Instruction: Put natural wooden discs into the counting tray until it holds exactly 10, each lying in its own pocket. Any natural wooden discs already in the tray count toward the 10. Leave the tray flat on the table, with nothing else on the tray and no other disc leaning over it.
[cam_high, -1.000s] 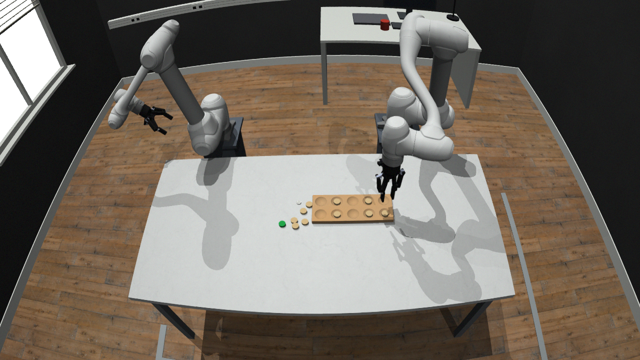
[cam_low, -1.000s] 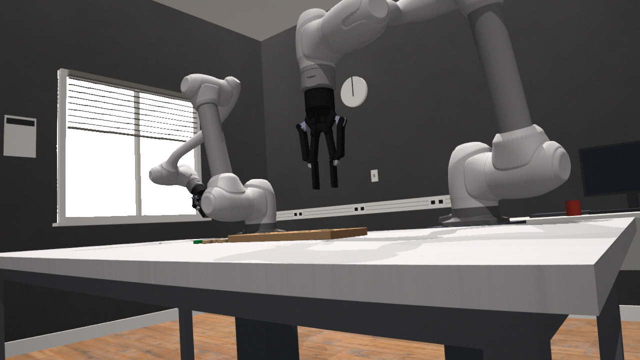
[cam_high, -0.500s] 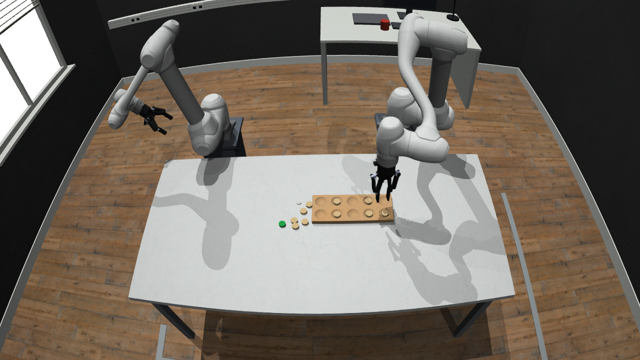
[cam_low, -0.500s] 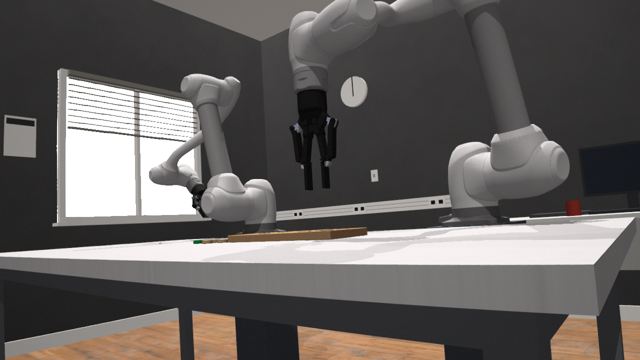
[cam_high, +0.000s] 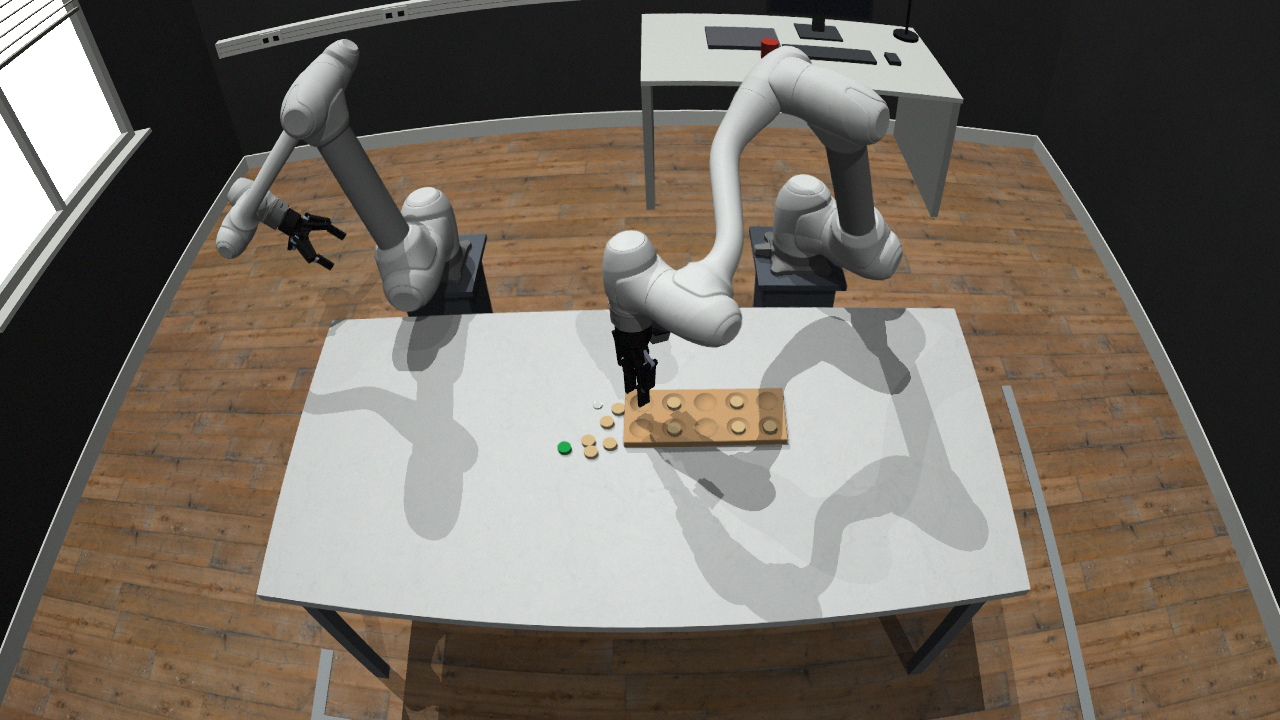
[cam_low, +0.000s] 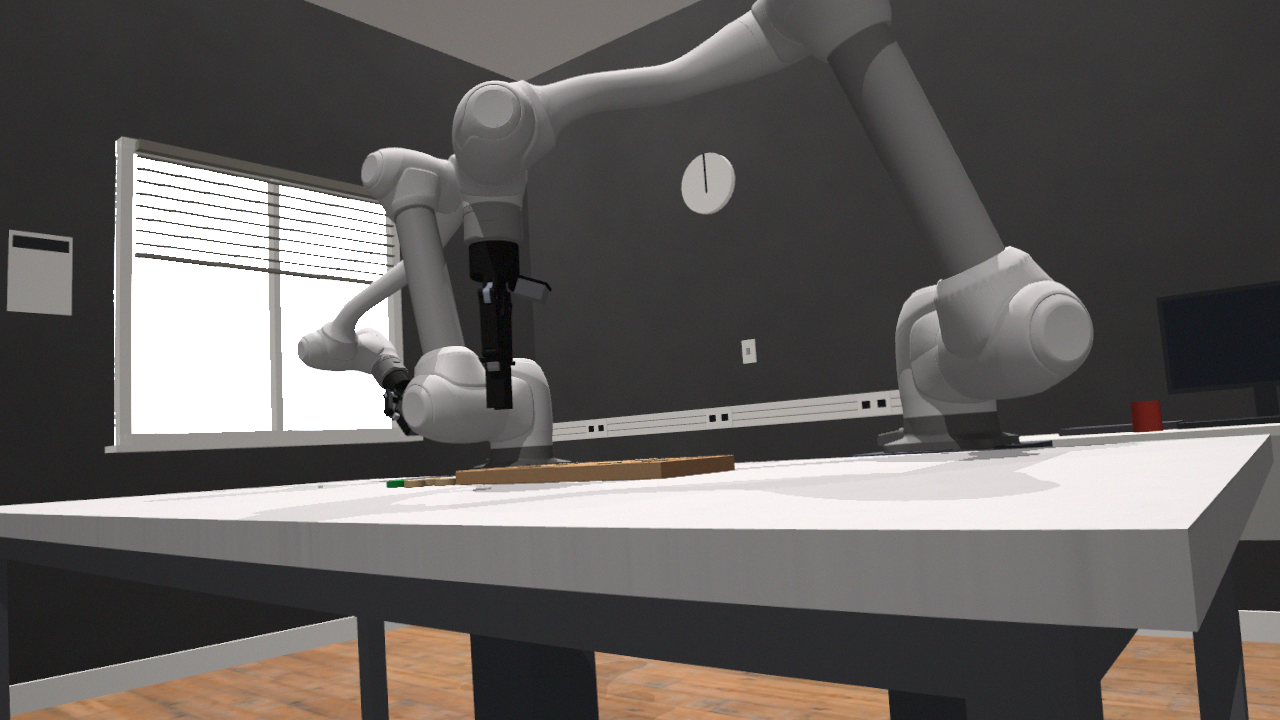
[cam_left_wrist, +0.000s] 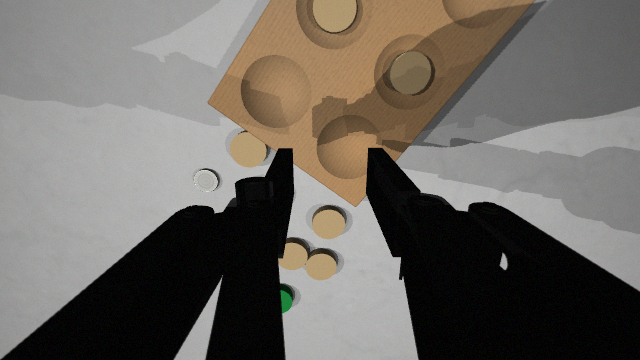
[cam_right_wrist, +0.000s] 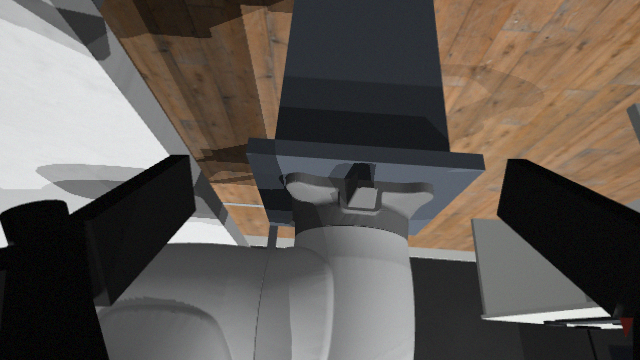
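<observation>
Counting tray: five natural wooden discs pocketed, five wanting. Left gripper: parted, empty. Right gripper: wide, empty.

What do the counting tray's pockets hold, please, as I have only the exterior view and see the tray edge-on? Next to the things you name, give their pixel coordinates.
Observer: Five natural wooden discs (cam_high: 674, 402) (cam_left_wrist: 335, 10) lie in the counting tray (cam_high: 721, 413) (cam_low: 554, 472) (cam_left_wrist: 360, 60), each in its own pocket.

Operator: Thank you. Is the left gripper holding another, or are its fingers merely lined up one behind the other from here?

Observer: The left wrist view shows its fingers apart; the left gripper (cam_high: 639, 396) (cam_low: 498, 407) (cam_left_wrist: 330, 171) has nothing between them.

Operator: And how many loose natural discs could I draw on, please?

Observer: The top view shows five loose natural discs (cam_high: 606, 421) (cam_low: 438, 481) (cam_left_wrist: 328, 222) on the table.
</observation>
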